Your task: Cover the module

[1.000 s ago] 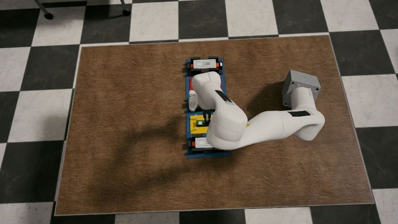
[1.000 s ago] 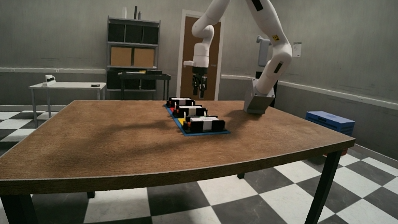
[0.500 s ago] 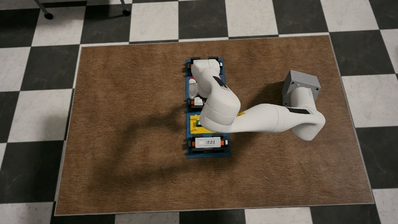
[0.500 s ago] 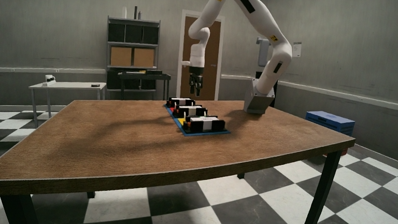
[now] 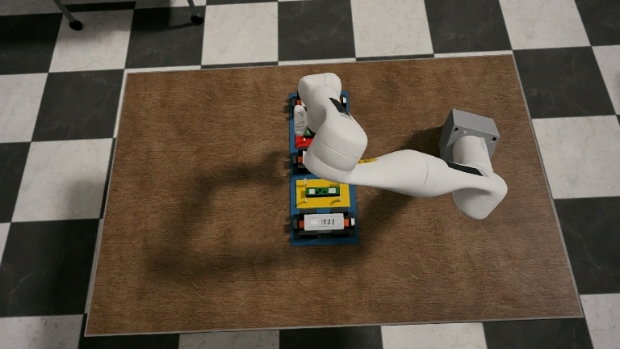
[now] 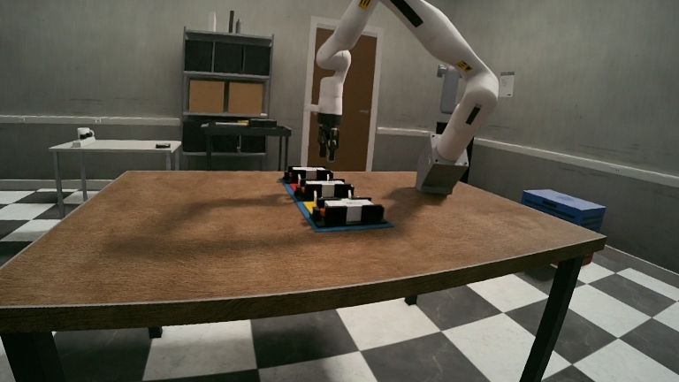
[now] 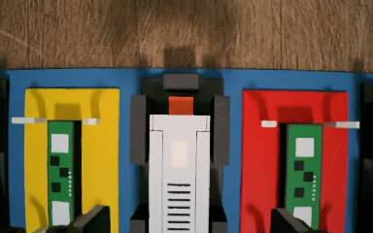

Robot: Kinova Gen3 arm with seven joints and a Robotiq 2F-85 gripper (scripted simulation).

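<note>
The yellow plate (image 5: 300, 203) (image 7: 102, 170) carries a narrow green module (image 5: 322, 191) (image 7: 63, 194), uncovered between white pins. A white cover (image 5: 338, 222) (image 6: 353, 212) sits in the holder nearest the exterior camera, beside the yellow plate. The middle cover (image 6: 327, 187) (image 7: 180, 194) sits in its holder between the yellow and red plates. The far cover (image 6: 307, 172) sits in the last holder; the arm hides it in the top view. My gripper (image 6: 328, 156) (image 7: 190, 221) is open and empty, high above the row. In the wrist view its fingertips stand either side of the middle cover.
A red plate (image 5: 301, 142) (image 7: 253, 184) with another green module (image 7: 313, 165) and upright pins lies between the middle and far holders. All stand on a blue base (image 5: 294, 241) (image 7: 128, 80) on the wooden table (image 5: 182, 258) (image 6: 200, 267). Dark holder walls rise beside the covers.
</note>
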